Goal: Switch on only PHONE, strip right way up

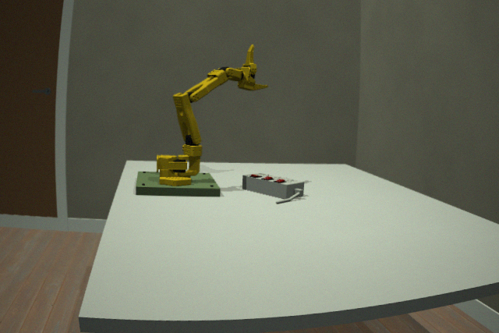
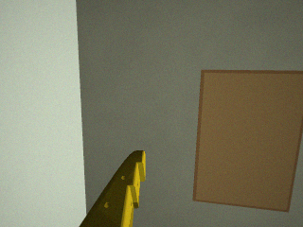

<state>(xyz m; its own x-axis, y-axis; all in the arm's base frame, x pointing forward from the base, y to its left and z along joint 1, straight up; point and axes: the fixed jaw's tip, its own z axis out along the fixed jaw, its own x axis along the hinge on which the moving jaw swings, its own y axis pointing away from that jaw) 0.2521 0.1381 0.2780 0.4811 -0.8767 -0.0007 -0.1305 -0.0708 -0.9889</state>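
Note:
A grey power strip lies on the white table to the right of the arm's base, its top face up. Three red switches show in a row on top; their labels and positions are too small to read. A short grey cable stub sticks out at its near right end. My yellow gripper is wide open and empty, held high in the air well above the strip. The wrist view shows only one yellow jaw against the wall; the strip is not in it.
The arm stands on a green base plate at the table's back left. A brown door is at the far left of the room. A brown panel shows on the wall in the wrist view.

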